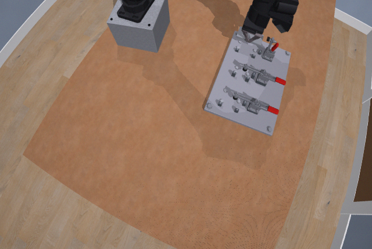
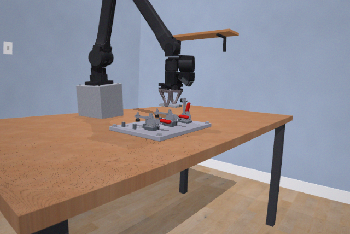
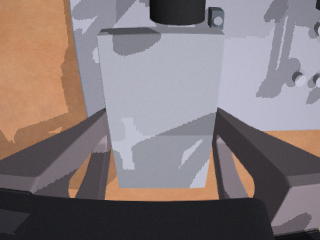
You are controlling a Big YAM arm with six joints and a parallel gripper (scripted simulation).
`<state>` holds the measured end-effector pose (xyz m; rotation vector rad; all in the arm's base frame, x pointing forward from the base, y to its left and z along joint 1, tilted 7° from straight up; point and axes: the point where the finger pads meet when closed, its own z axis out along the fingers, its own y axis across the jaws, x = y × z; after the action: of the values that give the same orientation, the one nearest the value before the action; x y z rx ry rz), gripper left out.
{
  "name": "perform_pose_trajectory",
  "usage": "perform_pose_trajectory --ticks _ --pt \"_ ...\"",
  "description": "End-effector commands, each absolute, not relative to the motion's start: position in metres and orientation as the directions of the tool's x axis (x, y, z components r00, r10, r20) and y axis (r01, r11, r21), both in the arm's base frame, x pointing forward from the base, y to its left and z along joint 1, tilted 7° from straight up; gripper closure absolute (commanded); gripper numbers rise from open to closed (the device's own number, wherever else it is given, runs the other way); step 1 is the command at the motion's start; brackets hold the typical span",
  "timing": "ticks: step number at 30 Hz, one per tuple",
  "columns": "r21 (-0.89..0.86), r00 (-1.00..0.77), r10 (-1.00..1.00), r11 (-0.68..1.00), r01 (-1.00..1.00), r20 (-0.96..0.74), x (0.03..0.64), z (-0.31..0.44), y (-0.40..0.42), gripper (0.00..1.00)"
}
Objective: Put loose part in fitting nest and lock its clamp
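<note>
My gripper (image 1: 250, 38) (image 2: 170, 100) (image 3: 161, 118) is shut on a flat grey rectangular part (image 3: 163, 94) (image 2: 177, 105), gripped by its long sides. It holds the part level, a little above the far end of the grey fixture plate (image 1: 216, 97) (image 2: 194, 128) (image 3: 256, 20). The far nest's clamp is open, with its red handle (image 1: 274, 47) (image 2: 187, 106) standing up, just right of the gripper. The middle clamp (image 1: 280, 81) and the near clamp (image 1: 272, 109) lie closed, with red handles flat. In the wrist view a black round pad (image 3: 176, 6) shows just beyond the part's far edge.
The arm's grey pedestal (image 1: 138, 27) (image 2: 98, 100) stands on the table at the back left of the fixture. Small pads and blocks stick up from the fixture plate. A wooden wall shelf (image 2: 206, 34) hangs behind the arm.
</note>
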<state>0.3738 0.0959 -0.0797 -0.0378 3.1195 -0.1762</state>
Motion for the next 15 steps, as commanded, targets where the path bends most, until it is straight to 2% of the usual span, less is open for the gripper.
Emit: perform_pose_trajectory --ticks 1,15 --pt "-0.110 -1.000 -0.016 0.994 -0.013 -0.027 0.382 -0.085 0.092 1.00" --pt "-0.110 -0.999 -0.024 0.994 -0.021 -0.026 0.378 -0.102 0.092 1.00"
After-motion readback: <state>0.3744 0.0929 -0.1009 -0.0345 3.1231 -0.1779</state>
